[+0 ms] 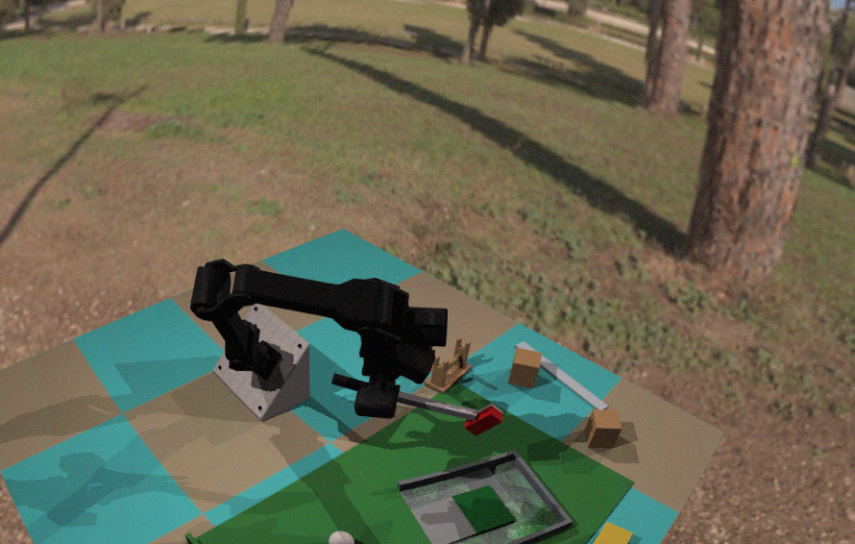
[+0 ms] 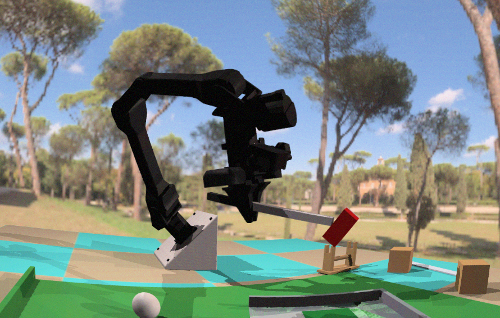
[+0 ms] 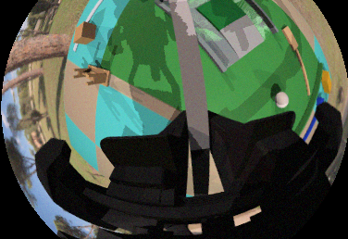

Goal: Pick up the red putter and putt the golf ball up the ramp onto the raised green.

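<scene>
My claw (image 2: 250, 209) is clamped nearly shut on the putter (image 2: 291, 213) near the grip end of its shaft, so the long end reaches out and the red head (image 2: 340, 226) hangs low, ready to strike. I hold it in the air, clear of its wooden stand (image 2: 339, 259). The ball (image 2: 145, 304) sits on the turf (image 1: 356, 486), well apart, with the raised green (image 1: 482, 506) beyond

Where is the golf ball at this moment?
The golf ball lies on the green mat at the exterior view's bottom edge, left of the grey-walled ramp box, away from the gripper.
</scene>
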Action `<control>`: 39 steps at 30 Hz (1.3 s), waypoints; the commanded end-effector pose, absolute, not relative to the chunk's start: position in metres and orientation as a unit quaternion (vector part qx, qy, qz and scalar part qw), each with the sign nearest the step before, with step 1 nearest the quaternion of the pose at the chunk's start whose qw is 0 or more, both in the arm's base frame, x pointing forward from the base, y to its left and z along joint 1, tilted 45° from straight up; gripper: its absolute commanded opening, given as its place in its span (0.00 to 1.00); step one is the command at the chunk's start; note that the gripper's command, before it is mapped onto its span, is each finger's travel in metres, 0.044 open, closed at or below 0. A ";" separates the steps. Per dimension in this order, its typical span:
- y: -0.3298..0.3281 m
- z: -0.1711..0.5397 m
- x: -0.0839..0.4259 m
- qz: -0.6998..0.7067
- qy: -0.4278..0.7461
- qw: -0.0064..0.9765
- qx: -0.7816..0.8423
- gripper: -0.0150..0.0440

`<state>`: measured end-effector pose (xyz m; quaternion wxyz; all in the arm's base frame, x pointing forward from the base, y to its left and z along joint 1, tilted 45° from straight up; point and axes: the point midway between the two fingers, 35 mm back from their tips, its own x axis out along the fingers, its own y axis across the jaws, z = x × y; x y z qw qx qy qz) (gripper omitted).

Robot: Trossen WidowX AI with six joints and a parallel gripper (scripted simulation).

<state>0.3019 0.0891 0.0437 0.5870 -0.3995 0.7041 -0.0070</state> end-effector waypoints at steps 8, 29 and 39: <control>0.033 0.096 0.293 -0.150 0.686 0.642 -0.308 0.25; -0.064 0.174 0.237 -0.408 0.588 0.687 -0.124 0.25; -0.074 0.165 0.237 -0.410 0.587 0.687 -0.122 0.25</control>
